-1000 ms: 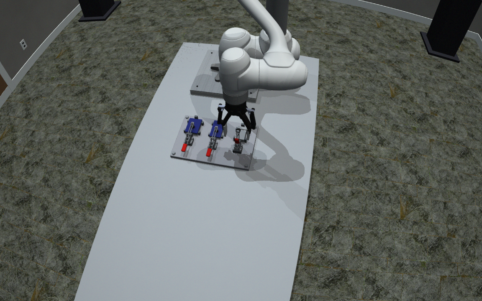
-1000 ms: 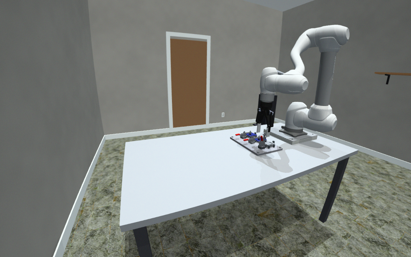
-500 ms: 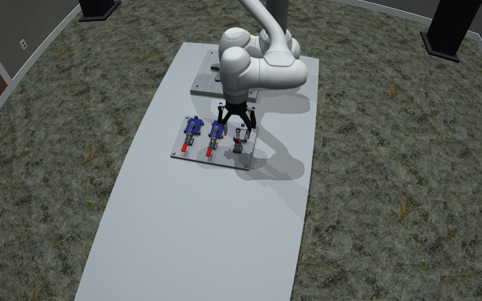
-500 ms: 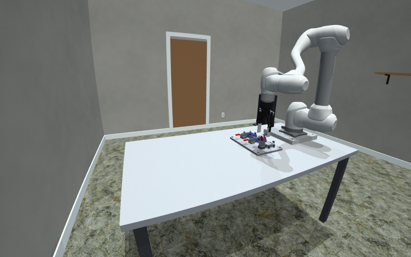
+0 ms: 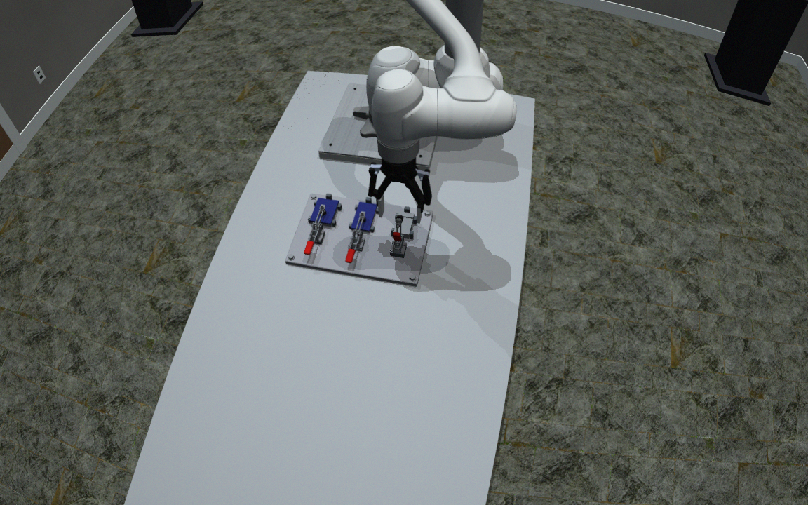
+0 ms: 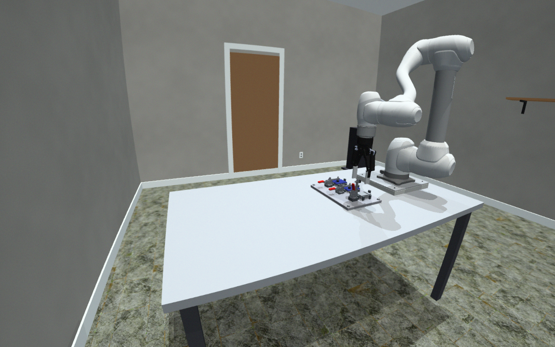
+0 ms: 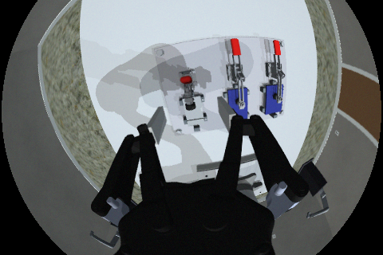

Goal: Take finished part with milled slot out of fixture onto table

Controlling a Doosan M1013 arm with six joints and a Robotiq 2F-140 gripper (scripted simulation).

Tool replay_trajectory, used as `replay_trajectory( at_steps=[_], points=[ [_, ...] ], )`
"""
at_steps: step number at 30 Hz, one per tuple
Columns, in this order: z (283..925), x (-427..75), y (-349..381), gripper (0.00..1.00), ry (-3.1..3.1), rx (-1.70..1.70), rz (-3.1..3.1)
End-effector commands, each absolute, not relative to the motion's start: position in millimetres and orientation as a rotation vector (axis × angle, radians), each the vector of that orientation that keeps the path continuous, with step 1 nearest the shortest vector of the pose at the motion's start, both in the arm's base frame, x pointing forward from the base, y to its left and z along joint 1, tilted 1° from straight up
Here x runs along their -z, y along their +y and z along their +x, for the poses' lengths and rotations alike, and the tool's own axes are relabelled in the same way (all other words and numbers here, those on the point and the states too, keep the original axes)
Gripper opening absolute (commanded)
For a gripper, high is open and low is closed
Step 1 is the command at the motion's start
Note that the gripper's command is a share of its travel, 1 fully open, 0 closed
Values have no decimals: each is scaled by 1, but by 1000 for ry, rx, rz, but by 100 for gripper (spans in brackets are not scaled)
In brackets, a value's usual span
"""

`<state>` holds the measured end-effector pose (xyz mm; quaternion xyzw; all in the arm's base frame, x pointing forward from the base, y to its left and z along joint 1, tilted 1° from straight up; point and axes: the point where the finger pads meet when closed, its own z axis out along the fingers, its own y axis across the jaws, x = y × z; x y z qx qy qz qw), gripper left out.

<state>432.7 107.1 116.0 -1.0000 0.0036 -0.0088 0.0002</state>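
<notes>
The fixture plate (image 5: pixel 365 243) lies on the table in front of the arm's base. Two blue blanks (image 5: pixel 324 211) (image 5: pixel 365 213) sit in the left and middle nests, each under a clamp whose red handle (image 5: pixel 309 246) (image 5: pixel 350 255) lies flat. They also show in the wrist view (image 7: pixel 238 101) (image 7: pixel 271 98). The right nest's clamp (image 5: pixel 398 237) stands open, its red handle up. A small grey part sits tilted by the plate's far right corner (image 5: pixel 417 216), beside one finger. My gripper (image 5: pixel 400 202) (image 7: pixel 191 109) hangs open above the right nest; I cannot tell whether it touches the part.
The arm's grey mounting base (image 5: pixel 372 135) stands just behind the fixture plate. The table's right edge (image 5: pixel 523 207) runs close to the plate. Dark pillars stand on the floor beyond the table.
</notes>
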Motion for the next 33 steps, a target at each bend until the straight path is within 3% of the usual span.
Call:
replay_trajectory(
  at_steps=[1, 33],
  points=[
    [420, -116, 107, 58, 11, 28, -3141],
    [393, -110, 107, 58, 11, 28, -3141]
  ],
)
